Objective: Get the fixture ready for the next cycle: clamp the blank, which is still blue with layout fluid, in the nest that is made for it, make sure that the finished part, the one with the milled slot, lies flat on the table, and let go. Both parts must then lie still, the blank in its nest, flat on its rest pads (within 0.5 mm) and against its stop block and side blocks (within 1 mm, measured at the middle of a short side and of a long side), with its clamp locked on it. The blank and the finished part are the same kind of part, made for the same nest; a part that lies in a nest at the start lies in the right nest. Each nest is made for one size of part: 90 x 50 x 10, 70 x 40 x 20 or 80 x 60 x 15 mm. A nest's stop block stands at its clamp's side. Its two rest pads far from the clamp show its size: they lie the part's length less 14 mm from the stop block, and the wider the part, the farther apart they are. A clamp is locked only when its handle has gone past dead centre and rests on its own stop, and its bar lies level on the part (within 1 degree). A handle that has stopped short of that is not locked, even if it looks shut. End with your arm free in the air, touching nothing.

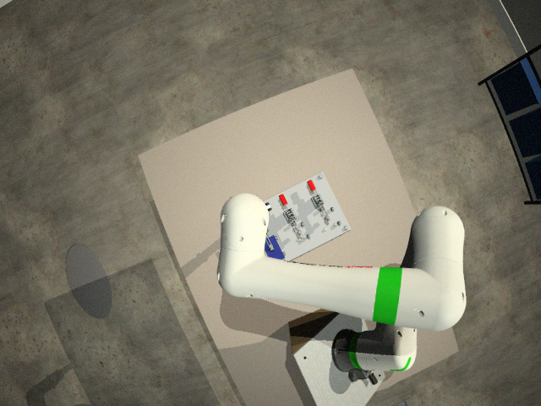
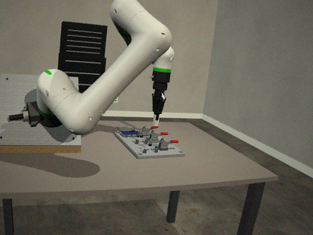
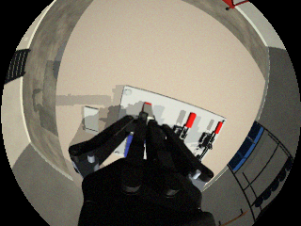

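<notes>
The blue blank lies in the end nest of the fixture plate, with a clamp bar over it. That clamp's red handle slants slightly upward in the exterior view; whether it is locked I cannot tell. My gripper is shut and empty, pointing down, its tips close above or at this handle; contact is unclear. A grey part, apparently the finished one, lies on the table beside the plate; its slot is not clear. The arm hides it in the top view.
Two other clamps stand on the plate with red handles: the middle handle and the far-end handle. Their nests hold no part. The robot's slanted mounting board stands on the table.
</notes>
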Available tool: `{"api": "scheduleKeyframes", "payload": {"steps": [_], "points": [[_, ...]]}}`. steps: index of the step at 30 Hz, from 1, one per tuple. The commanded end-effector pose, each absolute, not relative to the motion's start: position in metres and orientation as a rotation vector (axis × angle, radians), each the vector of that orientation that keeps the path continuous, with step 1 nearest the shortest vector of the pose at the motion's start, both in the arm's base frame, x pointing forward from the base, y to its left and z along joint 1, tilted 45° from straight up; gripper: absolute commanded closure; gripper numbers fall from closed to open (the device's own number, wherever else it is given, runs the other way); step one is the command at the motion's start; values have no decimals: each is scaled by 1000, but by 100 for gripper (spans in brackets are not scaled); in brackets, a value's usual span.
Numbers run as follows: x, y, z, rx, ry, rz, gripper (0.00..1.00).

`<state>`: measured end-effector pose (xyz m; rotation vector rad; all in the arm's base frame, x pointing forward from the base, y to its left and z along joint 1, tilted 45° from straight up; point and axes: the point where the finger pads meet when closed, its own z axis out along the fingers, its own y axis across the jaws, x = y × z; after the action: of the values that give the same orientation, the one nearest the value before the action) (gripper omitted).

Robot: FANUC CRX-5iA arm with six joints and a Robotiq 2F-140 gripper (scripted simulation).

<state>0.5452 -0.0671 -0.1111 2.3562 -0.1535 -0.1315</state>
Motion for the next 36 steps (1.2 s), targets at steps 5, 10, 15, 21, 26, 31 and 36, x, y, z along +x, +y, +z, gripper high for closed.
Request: {"api": "scheduleKeyframes", "payload": {"steps": [5,10,15,21,26,31,36], "points": [[545,-67,-111,2356,-153,-131,100],[545,-68,-112,2356,-153,-131,100],[545,-68,-112,2356,-153,-131,100],[545,-68,-112,2356,-153,-131,100],[545,-68,-113,2356,-153,-131,100],[545,-69,-113,2356,-153,-131,100],[545,-70,-114,2356,-153,-131,100]]}}
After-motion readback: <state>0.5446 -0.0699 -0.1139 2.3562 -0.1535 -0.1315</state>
